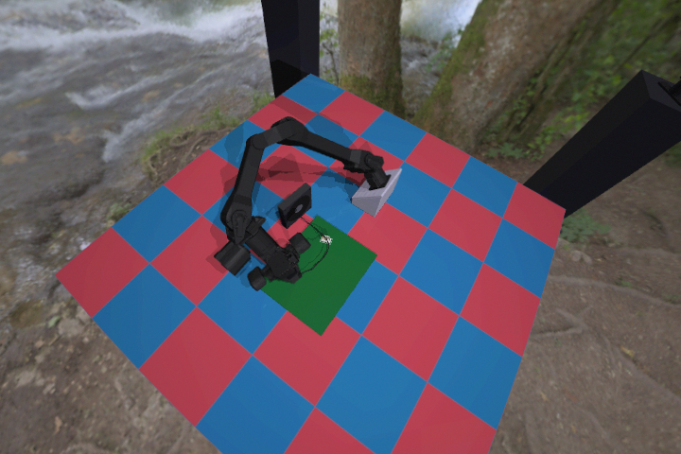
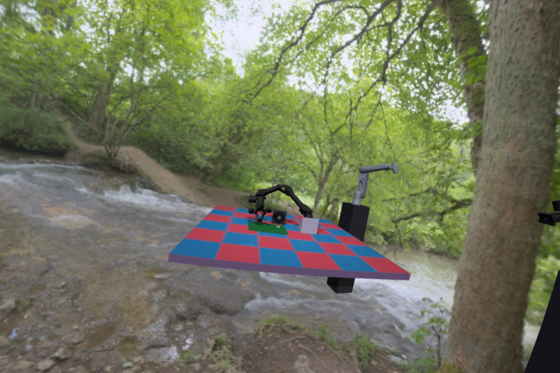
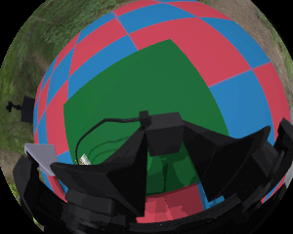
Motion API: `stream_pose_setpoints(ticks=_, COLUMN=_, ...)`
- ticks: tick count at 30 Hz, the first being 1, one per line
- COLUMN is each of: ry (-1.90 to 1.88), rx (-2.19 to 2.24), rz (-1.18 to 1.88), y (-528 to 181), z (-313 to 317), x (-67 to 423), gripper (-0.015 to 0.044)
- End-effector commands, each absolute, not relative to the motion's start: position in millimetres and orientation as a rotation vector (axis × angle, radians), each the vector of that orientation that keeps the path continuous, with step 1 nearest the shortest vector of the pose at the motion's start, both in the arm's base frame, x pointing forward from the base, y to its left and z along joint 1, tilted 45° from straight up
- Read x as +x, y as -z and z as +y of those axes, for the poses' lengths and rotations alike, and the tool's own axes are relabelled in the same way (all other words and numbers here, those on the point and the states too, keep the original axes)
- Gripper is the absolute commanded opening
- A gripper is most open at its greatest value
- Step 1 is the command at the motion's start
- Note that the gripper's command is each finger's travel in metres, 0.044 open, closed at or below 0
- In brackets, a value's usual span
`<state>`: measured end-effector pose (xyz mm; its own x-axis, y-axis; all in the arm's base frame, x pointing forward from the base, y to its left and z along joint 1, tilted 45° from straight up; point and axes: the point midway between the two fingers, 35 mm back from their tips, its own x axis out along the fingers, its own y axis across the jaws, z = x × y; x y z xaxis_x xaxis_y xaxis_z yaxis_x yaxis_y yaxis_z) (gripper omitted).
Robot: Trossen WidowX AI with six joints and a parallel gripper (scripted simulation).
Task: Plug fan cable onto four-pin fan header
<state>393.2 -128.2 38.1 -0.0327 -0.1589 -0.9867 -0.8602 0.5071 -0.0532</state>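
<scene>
Claw (image 3: 165, 156) clenched on the black plug (image 3: 165, 132) of the fan's cable (image 3: 98, 127), plug pinched between the two dark fingers and held above the green board (image 1: 327, 281); wrist view shows board surface filling the space under and beyond the plug, w/ the thin black cable leaving the plug's top and looping off to the left. Can't tell from any view whether plug touches the board. Small whitish fan header (image 1: 325, 239) sits near the board's upper edge in top view, just beside the claw body, cable strands curling around it; in wrist view it's a pale speck low left, apart from the plug. Black fan (image 1: 295, 204) stands tilted on the bench (image 1: 416, 321), just off the board's upper-left corner, between board and the arm's (image 1: 245, 176) long link. Arm bends over from its grey base block (image 1: 375, 193), up through an elbow and down to the wrist at the board's left edge. Bench is a red/blue checker slab; board lies flat on it, roughly mid-left. Exterior view: too small for plug or header detail, only arm arched over the green patch. Black pillar (image 1: 614, 139) beyond the bench's right corner.
</scene>
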Motion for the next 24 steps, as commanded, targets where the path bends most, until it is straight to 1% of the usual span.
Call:
stream_pose_setpoints(ticks=1, ry=-0.744, rx=-0.886, rz=1.485, y=-36.2, z=-130.2, x=390.5, gripper=0.0)
stream_pose_setpoints(ticks=24, ry=-0.857, rx=-0.78, rz=1.19, y=-41.0, z=-135.8, x=390.7, gripper=0.0)
